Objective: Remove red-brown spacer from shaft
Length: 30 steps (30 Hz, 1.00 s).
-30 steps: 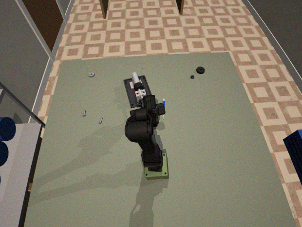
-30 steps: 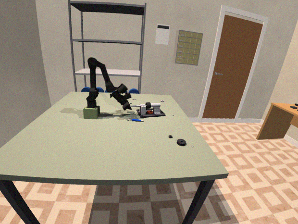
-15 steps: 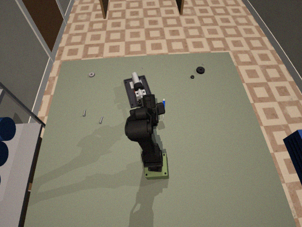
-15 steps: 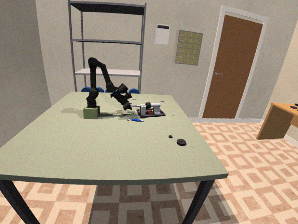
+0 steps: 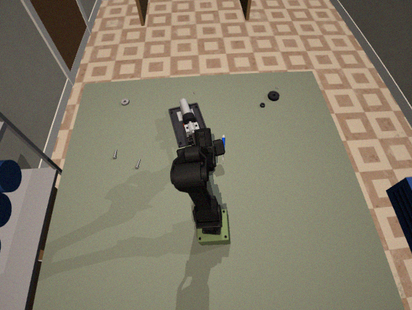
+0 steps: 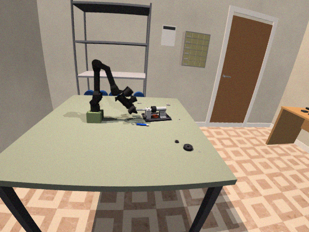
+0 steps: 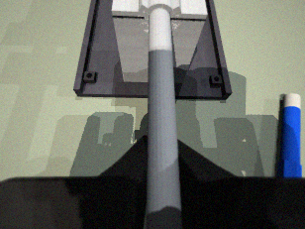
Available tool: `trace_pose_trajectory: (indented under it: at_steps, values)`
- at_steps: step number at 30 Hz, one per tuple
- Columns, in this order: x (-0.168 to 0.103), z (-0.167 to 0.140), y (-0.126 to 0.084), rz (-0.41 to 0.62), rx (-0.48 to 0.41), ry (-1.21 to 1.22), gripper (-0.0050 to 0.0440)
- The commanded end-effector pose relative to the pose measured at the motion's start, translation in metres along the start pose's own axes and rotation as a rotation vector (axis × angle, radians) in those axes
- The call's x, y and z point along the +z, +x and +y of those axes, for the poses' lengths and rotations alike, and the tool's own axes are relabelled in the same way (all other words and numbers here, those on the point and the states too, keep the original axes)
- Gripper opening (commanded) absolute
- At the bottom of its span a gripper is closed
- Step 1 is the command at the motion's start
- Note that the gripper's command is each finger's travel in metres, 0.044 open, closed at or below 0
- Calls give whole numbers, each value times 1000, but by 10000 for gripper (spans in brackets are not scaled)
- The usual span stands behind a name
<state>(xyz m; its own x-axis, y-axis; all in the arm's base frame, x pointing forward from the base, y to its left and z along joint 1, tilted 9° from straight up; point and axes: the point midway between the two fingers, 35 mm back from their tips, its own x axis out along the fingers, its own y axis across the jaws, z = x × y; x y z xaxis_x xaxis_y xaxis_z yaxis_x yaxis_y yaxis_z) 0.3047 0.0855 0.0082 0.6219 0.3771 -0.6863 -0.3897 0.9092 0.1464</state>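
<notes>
Checkered floor tiles surround the pale green surface (image 5: 100,216), and the dark base plate (image 5: 175,118) near its middle serves as the landmark. Well left of the plate lie a grey washer (image 5: 125,102) and two small screws (image 5: 115,154), apart from each other. On the plate, the shaft (image 7: 161,123) runs from the white blocks straight out past the plate's near edge and into the arm's jaws, which are clenched on its grey end; the shaft passes centrally between them. A red-brown spacer (image 6: 155,116) shows low between the two blocks, over the plate. Just right of the plate's near end lies a blue pen (image 7: 291,138). Well right of the plate sit two black discs (image 5: 273,96).
</notes>
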Motion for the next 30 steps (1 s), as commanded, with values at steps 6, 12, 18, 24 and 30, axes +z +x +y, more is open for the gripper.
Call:
trace_pose_trajectory:
  at_steps: [6, 12, 18, 24, 30]
  values:
    - [18, -1, 2, -40, -4, -6, -50]
    - [19, -1, 3, -40, -4, -5, -50]
    - [20, -1, 4, -40, -4, -6, -50]
    - [22, -1, 5, -40, -4, -6, -50]
    - [23, -1, 6, -40, -4, -5, -50]
